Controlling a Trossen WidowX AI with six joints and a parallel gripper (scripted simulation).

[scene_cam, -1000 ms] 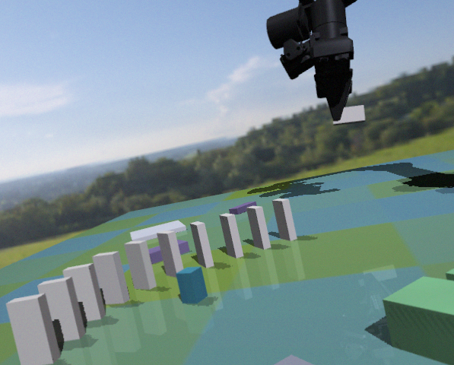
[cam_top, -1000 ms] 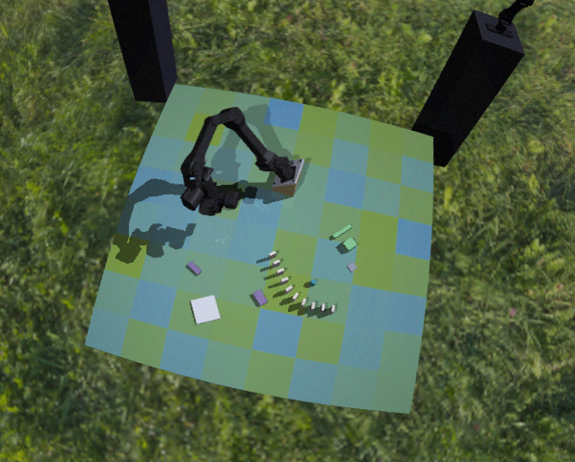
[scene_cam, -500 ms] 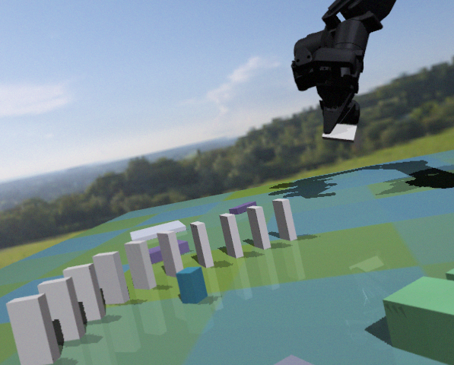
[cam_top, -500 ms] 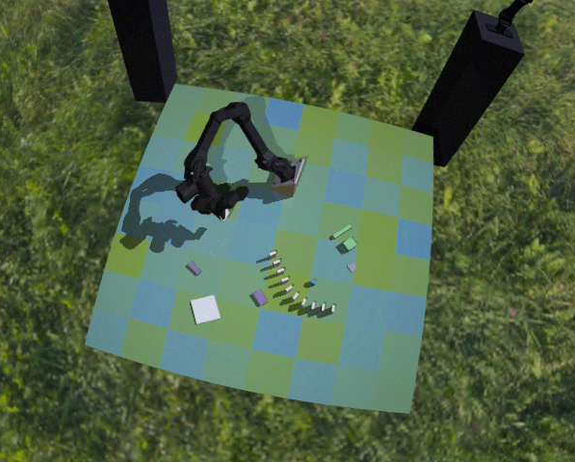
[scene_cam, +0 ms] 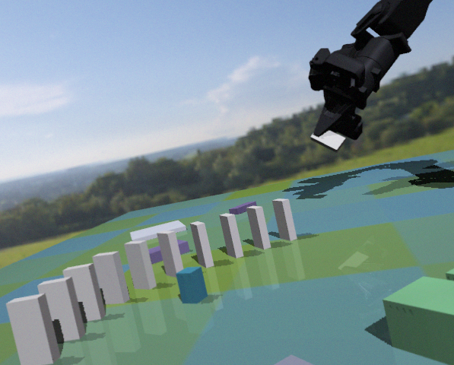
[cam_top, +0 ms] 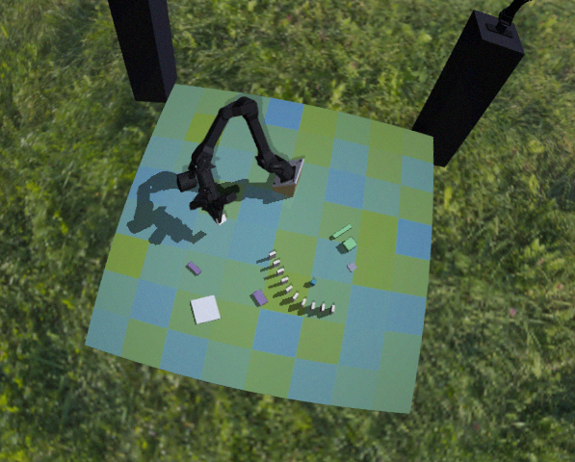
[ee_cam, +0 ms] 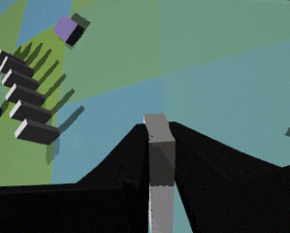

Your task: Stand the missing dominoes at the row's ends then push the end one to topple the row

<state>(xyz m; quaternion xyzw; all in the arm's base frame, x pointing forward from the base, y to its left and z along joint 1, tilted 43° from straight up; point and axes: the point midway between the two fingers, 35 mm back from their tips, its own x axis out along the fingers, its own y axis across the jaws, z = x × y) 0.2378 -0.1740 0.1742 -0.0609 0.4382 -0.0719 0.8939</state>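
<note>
My gripper (cam_top: pixel 219 219) (scene_cam: pixel 330 134) (ee_cam: pixel 155 132) is shut on a white domino (cam_top: pixel 222 218) (scene_cam: pixel 330 141) (ee_cam: pixel 162 162). It holds the domino tilted in the air, well above the table and off beyond the row's far end as seen in the exterior view. Several white dominoes stand upright in a curved row. One end domino (cam_top: pixel 273 254) (scene_cam: pixel 285 220) (ee_cam: pixel 39 132) is the nearest to the gripper. The other end domino (cam_top: pixel 332 308) (scene_cam: pixel 30 331) is farthest from it. No standing domino touches the gripper or the held domino.
A blue block (cam_top: pixel 313 281) (scene_cam: pixel 191 286) stands inside the curve. A purple block (cam_top: pixel 259 297) (ee_cam: pixel 66 29) and a white slab (cam_top: pixel 205 309) lie outside it. Another purple block (cam_top: pixel 194 269) lies left. A green block (cam_top: pixel 349 243) (scene_cam: pixel 423 310) and a green bar (cam_top: pixel 341 232) lie right.
</note>
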